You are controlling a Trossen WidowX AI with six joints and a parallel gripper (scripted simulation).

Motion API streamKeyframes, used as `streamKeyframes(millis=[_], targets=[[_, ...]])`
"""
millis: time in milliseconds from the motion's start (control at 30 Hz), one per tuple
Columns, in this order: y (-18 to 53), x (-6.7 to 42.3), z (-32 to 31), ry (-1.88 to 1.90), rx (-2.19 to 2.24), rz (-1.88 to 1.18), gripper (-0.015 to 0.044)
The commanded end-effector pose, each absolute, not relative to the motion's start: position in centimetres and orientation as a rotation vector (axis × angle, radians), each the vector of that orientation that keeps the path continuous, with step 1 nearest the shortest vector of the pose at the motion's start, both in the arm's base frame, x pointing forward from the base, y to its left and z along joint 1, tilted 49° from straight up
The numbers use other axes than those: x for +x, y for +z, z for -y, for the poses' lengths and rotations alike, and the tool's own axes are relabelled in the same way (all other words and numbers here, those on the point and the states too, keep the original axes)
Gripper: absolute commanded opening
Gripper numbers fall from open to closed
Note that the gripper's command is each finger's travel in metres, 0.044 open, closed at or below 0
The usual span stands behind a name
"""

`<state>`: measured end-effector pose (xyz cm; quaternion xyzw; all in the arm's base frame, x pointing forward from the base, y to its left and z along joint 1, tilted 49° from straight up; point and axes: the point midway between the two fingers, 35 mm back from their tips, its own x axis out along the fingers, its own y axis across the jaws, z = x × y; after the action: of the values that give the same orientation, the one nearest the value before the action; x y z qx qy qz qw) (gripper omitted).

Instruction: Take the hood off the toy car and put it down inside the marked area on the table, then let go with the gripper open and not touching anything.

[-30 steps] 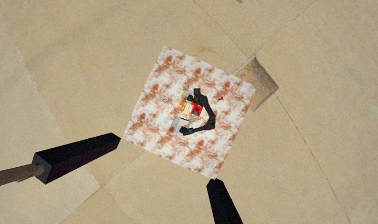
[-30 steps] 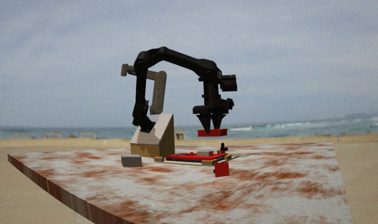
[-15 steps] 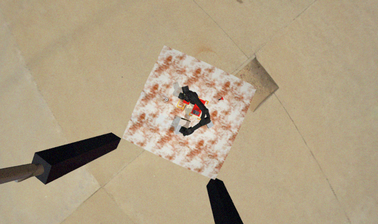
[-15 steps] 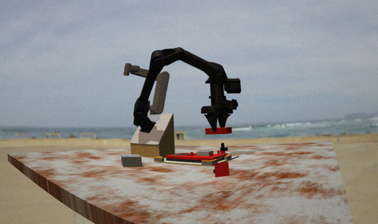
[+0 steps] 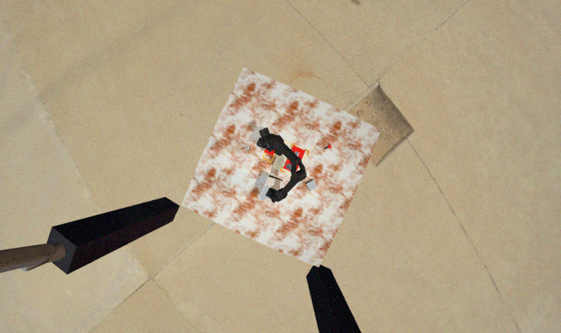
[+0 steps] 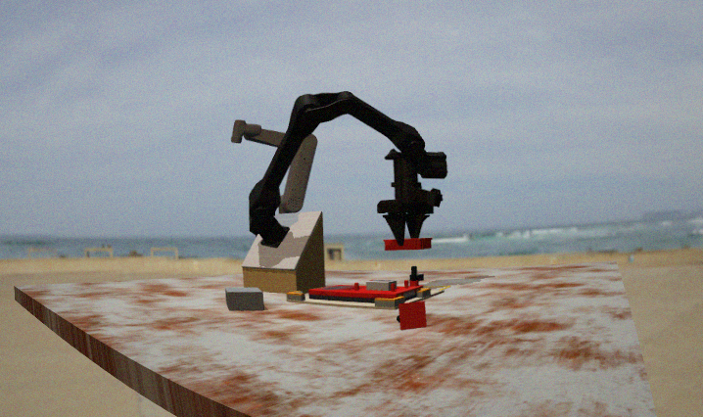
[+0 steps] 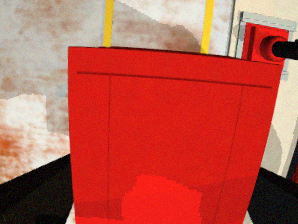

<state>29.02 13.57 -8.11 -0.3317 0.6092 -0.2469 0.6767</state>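
Observation:
My gripper [image 6: 406,234] is shut on the red hood [image 6: 407,243] [image 7: 173,156] and holds it level in the air, well above the table [image 6: 499,351]. The toy car [image 6: 364,292] [image 5: 298,149], a flat red body on a pale base with orange corners, lies below and to the left of the gripper in the exterior view. In the wrist view the hood fills the middle, with black fingers at both lower corners. The marked area, a yellow outline [image 5: 267,157], lies on the table beyond the hood's far edge. A red block with a black peg [image 7: 266,43] on the car shows at the upper right.
The arm stands on a tan wedge pedestal [image 6: 287,258] behind the car. A grey block [image 6: 244,299] [image 5: 311,184] lies left of the car. A small red block [image 6: 412,314] stands in front of the car. The table's edges are far from the gripper.

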Motion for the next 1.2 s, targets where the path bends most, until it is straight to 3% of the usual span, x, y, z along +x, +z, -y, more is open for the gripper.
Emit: streamKeyframes(millis=[0, 1167], targets=[[-8.4, 29.1, -13.6, -0.555, -0.735, -1.367, 0.0000], [-10.4, 29.7, -11.5, -0.553, -0.735, -1.367, 0.0000]])
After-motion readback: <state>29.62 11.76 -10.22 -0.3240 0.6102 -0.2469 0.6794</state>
